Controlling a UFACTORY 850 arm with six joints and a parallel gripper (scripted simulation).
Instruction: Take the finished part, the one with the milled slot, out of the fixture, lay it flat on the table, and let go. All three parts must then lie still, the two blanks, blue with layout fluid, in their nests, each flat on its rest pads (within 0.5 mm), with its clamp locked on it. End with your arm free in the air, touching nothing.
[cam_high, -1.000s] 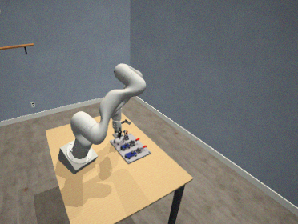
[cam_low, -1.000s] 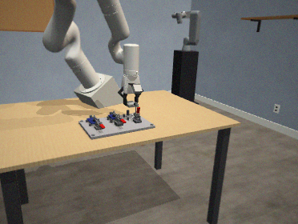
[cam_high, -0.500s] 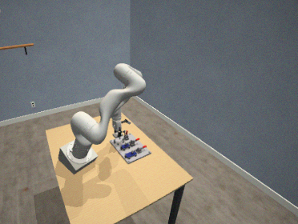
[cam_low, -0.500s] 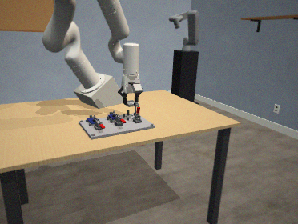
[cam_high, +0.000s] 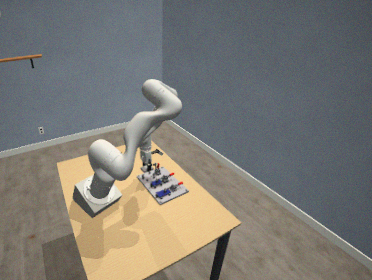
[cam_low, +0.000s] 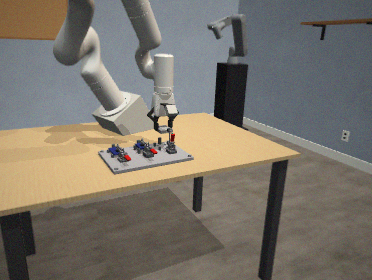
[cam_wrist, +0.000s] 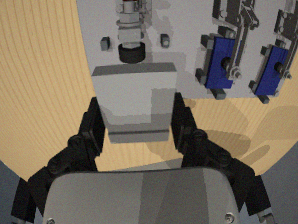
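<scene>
My gripper (cam_wrist: 136, 106) (cam_low: 165, 126) (cam_high: 147, 167) is shut on the grey finished part (cam_wrist: 135, 90) and holds it a little above the end of the grey fixture plate (cam_wrist: 87, 3) (cam_low: 145, 164) (cam_high: 172, 196). Below it the empty nest's clamp (cam_low: 172, 136) stands with its red handle up. Two blue blanks (cam_wrist: 218, 66) (cam_wrist: 272, 66) (cam_low: 116, 149) (cam_low: 140, 145) sit in the other two nests with their clamps over them. The part's slot does not show in the wrist view.
The fixture lies on a wooden table (cam_high: 190, 225) (cam_low: 225, 145). My arm's base (cam_high: 97, 195) (cam_low: 122, 112) stands behind the fixture. A second arm on a black pedestal (cam_low: 230, 90) stands beyond the table's far corner.
</scene>
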